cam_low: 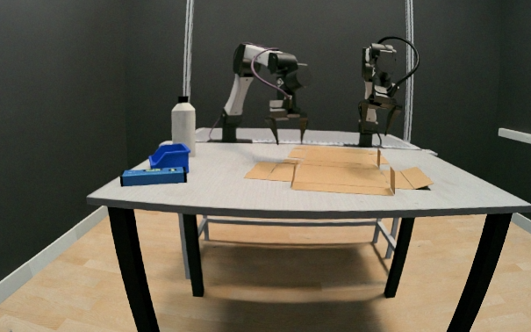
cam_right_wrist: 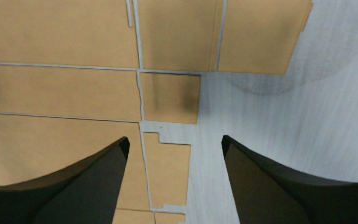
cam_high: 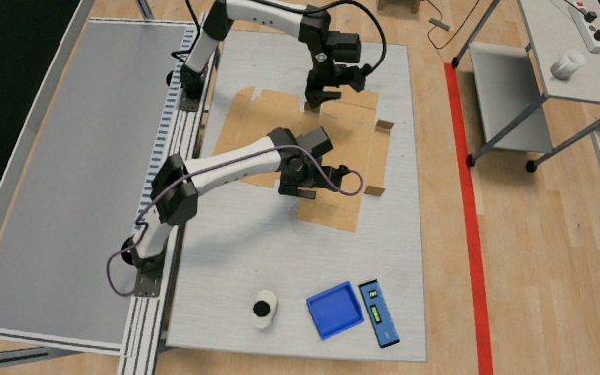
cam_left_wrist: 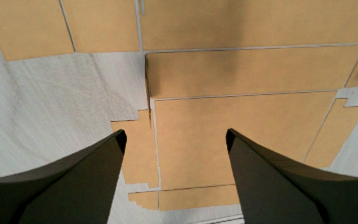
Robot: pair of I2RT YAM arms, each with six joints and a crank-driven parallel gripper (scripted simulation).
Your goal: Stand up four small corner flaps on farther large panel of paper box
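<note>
Above the flat brown cardboard box [cam_high: 350,141] [cam_low: 339,176] [cam_left_wrist: 245,135] [cam_right_wrist: 60,92], the black left gripper [cam_high: 327,98] [cam_low: 374,133] [cam_left_wrist: 176,132] and black right gripper [cam_high: 308,190] [cam_low: 290,142] [cam_right_wrist: 175,138] hang open, one square corner flap [cam_right_wrist: 171,97] lying flat

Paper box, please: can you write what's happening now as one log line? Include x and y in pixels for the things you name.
left gripper [cam_high: 322,96] [cam_low: 373,133] [cam_left_wrist: 176,132]: open | right gripper [cam_high: 298,191] [cam_low: 290,141] [cam_right_wrist: 175,140]: open | three corner flaps [cam_high: 385,124] [cam_low: 392,180] [cam_left_wrist: 148,80]: standing | fourth flap [cam_right_wrist: 171,98]: flat

My left arm [cam_high: 269,15] [cam_low: 368,90] and right arm [cam_high: 239,164] [cam_low: 239,94] both reached forward from their bases, bent at the joints, with the wrists turned down. My left end effector [cam_high: 327,89] [cam_low: 374,133] [cam_left_wrist: 176,132] and right end effector [cam_high: 308,186] [cam_low: 290,141] [cam_right_wrist: 175,138] pointed downward, apart from each other, fingers spread wide with nothing between them.
</note>
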